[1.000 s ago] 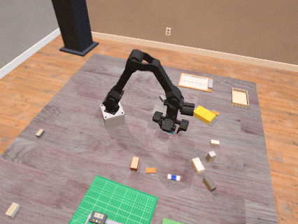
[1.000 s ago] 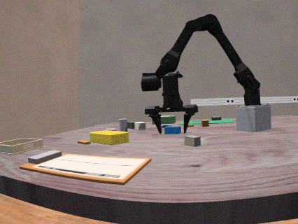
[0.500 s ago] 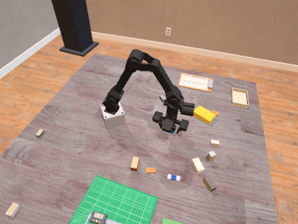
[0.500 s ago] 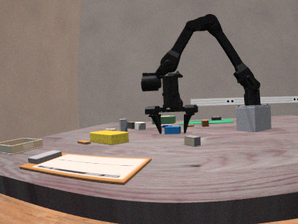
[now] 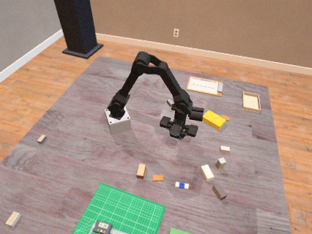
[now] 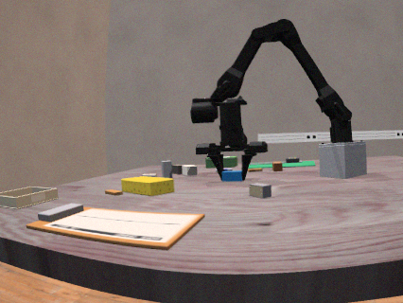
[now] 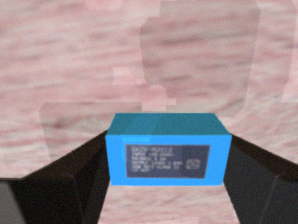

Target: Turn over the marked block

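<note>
The marked block point(image 7: 167, 150) is a blue box resting on the table, and its black mark with pale lettering faces the wrist camera. It also shows in the exterior view point(image 6: 232, 175), and in the top view point(image 5: 178, 137) it is mostly hidden under the hand. My gripper point(image 7: 164, 135) points straight down over the block, with one finger pressed against its left side and the other against its right side. The fingertips reach down to the table in the exterior view point(image 6: 232, 171). The gripper is shut on the block, which still sits on the table.
A yellow block point(image 5: 214, 119) lies just right of the hand. A small grey block point(image 6: 260, 190) sits in front of it. A clipboard point(image 5: 204, 85) and a shallow tray point(image 5: 251, 101) lie at the back. Several small blocks point(image 5: 206, 172) are scattered toward the green mat point(image 5: 121, 213). The arm's base point(image 5: 118, 121) stands to the left.
</note>
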Controlling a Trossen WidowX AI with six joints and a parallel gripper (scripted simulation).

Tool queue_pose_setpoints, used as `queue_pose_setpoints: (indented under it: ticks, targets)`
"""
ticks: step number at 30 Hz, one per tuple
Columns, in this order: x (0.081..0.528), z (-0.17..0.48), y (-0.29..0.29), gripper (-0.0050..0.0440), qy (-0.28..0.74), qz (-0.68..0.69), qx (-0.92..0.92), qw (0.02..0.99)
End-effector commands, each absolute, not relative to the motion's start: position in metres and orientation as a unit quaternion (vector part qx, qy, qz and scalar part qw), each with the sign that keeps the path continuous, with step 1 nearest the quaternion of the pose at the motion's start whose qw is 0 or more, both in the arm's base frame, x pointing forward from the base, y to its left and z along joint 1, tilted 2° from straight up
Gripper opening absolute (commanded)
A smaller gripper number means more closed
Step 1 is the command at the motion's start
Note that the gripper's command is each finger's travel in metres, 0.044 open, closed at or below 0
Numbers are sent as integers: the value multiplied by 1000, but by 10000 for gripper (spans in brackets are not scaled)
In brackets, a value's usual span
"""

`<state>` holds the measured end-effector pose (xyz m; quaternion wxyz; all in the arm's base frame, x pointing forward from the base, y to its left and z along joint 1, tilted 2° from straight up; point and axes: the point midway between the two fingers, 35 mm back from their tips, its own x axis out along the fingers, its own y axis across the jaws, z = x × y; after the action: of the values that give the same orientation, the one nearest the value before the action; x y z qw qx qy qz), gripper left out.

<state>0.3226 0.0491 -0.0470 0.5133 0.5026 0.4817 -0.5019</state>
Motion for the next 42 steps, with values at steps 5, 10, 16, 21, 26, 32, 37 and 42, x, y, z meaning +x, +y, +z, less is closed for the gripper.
queue_pose_setpoints:
  ticks: [5, 10, 16, 21, 26, 32, 37, 42]
  targets:
    - [325, -42, 50, -50, 481, -497, 508, 514]
    - [325, -42, 50, -50, 480, -497, 508, 515]
    - [325, -42, 50, -50, 480, -497, 508, 515]
    - [325, -42, 50, -50, 480, -497, 508, 515]
    - [326, -40, 50, -50, 479, -495, 509, 516]
    - [330, -32, 51, -50, 475, -489, 515, 519]
    - [331, -26, 51, -50, 474, -488, 516, 520]
    - [331, -19, 52, -50, 474, -488, 516, 520]
